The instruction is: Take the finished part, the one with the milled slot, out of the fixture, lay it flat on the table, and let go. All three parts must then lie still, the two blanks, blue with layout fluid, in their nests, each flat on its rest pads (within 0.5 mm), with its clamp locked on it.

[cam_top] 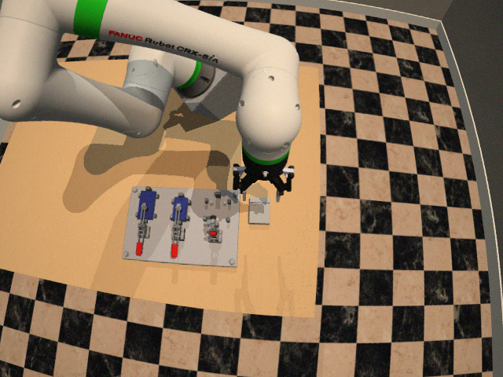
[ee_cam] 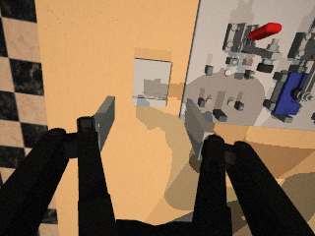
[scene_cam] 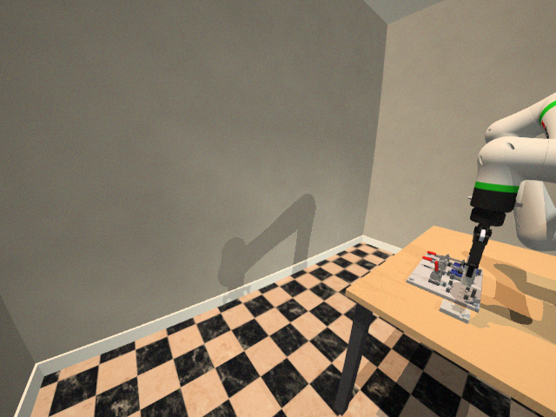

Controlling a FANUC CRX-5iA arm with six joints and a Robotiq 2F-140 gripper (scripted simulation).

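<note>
The grey finished part (cam_top: 258, 211) with the milled slot lies flat on the table, just right of the fixture plate (cam_top: 181, 226); it also shows in the wrist view (ee_cam: 153, 83). My gripper (cam_top: 262, 196) hangs above the part's far edge, open, with nothing between the fingers. Two blue blanks (cam_top: 147, 204) (cam_top: 179, 207) sit in the left and middle nests, each under a clamp with a red handle (cam_top: 139, 248) (cam_top: 174, 250) lying flat. The right nest (cam_top: 214, 200) is empty, and its clamp (cam_top: 211, 230) stands raised.
The table's right edge runs close to the part, with checkered floor beyond. My arm reaches over the table behind the fixture and casts shadows across it.
</note>
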